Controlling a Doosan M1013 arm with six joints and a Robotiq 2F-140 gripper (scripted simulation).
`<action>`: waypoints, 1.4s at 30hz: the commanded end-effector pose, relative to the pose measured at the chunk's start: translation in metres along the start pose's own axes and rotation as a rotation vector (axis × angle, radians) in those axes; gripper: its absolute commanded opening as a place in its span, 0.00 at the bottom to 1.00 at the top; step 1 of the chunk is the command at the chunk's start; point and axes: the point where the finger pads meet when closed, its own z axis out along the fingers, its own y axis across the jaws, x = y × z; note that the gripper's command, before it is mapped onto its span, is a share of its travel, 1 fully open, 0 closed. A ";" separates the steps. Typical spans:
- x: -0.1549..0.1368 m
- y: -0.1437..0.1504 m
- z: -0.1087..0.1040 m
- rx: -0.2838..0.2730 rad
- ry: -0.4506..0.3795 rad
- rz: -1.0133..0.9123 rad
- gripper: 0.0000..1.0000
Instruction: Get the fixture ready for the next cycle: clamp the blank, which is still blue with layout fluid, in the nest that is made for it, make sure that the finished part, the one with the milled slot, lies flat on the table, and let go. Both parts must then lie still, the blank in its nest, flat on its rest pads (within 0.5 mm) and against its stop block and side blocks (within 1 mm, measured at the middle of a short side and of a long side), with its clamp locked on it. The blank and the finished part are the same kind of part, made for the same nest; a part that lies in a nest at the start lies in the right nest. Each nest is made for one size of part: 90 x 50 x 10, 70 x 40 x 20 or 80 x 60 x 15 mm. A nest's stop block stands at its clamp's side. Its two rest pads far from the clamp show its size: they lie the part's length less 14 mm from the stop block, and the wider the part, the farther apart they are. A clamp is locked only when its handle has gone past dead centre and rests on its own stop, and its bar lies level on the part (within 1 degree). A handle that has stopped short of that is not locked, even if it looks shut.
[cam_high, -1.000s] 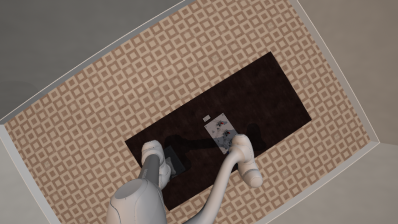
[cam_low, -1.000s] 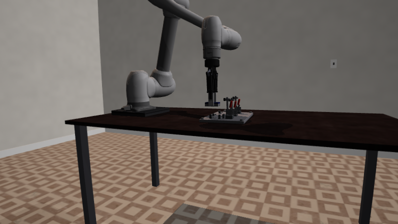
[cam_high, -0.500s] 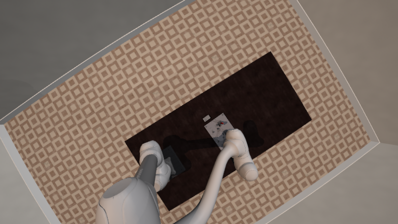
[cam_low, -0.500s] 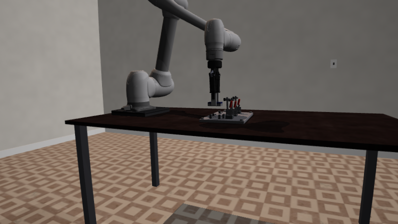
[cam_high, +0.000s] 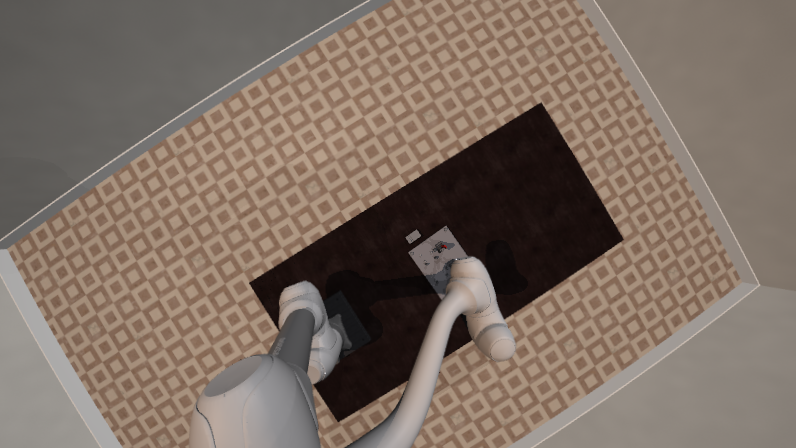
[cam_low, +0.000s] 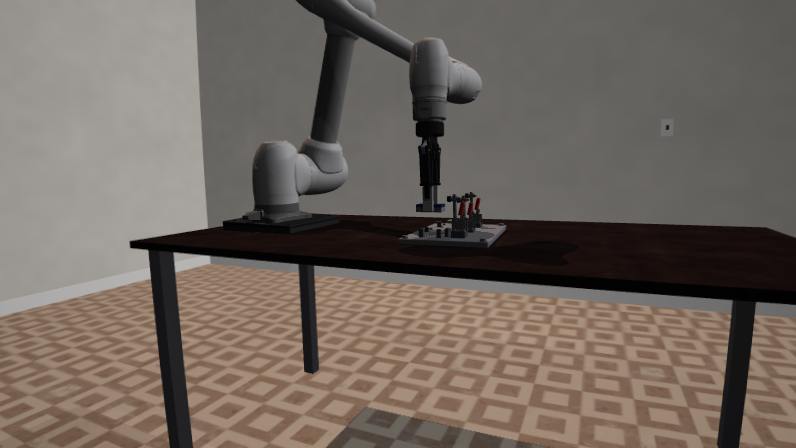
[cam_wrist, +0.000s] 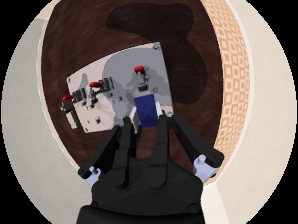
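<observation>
Pincer (cam_low: 430, 207) (cam_wrist: 147, 109) closed on the blue blank (cam_low: 440, 207) (cam_wrist: 146, 107). In the wrist view the blank is held by opposite sides between the two fingertips, with its blue face showing. In the exterior view it is carried roughly level, with open air between it and the fixture plate (cam_high: 417, 257) (cam_low: 445, 243) (cam_wrist: 150, 52). The blank is neither seated nor clamped.

Fixture plate laid on the dark table (cam_high: 534, 166) (cam_low: 640, 250). Three toggle clamps are mounted on it, their red handles (cam_low: 462, 208) (cam_wrist: 139, 69) seen standing up in the exterior view. Raised clamp bars (cam_low: 455, 198) are made out there as well; none is seen lying level over a part. In the wrist view, one clamp is placed just beyond the blank, and the other two are grouped toward the left of the picture. Small pads and blocks are spread over the plate; their exact spacing cannot be read.

Finished part (cam_high: 412, 236) (cam_wrist: 72, 119), pale grey, found off the plate, on the table just beside one edge. It appears to be laid flat, with a narrow strip of table seen between it and the plate from above. The slot is too small to be made out clearly.

From above, the pincer and blank are hidden by the arm's wrist (cam_high: 473, 278) (cam_low: 428, 69), which is placed over one end of the plate.

"Item one?"
"Black two-finger pincer (cam_low: 430, 204) (cam_wrist: 147, 109), with blue rectangular blank (cam_low: 440, 207) (cam_wrist: 146, 104): shifted toward the red-handled clamps (cam_low: 461, 209) (cam_wrist: 139, 69)."
"Item two?"
"White rounded wrist (cam_high: 472, 278) (cam_low: 429, 69): moved farther over the pale rectangular plate (cam_high: 452, 240) (cam_low: 445, 243) (cam_wrist: 150, 54)."
</observation>
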 end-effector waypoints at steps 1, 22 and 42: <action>0.000 0.000 0.000 0.000 0.000 0.000 0.00; 0.000 0.000 0.005 0.000 0.000 0.000 0.00; 0.003 0.000 0.030 0.000 0.000 0.000 0.00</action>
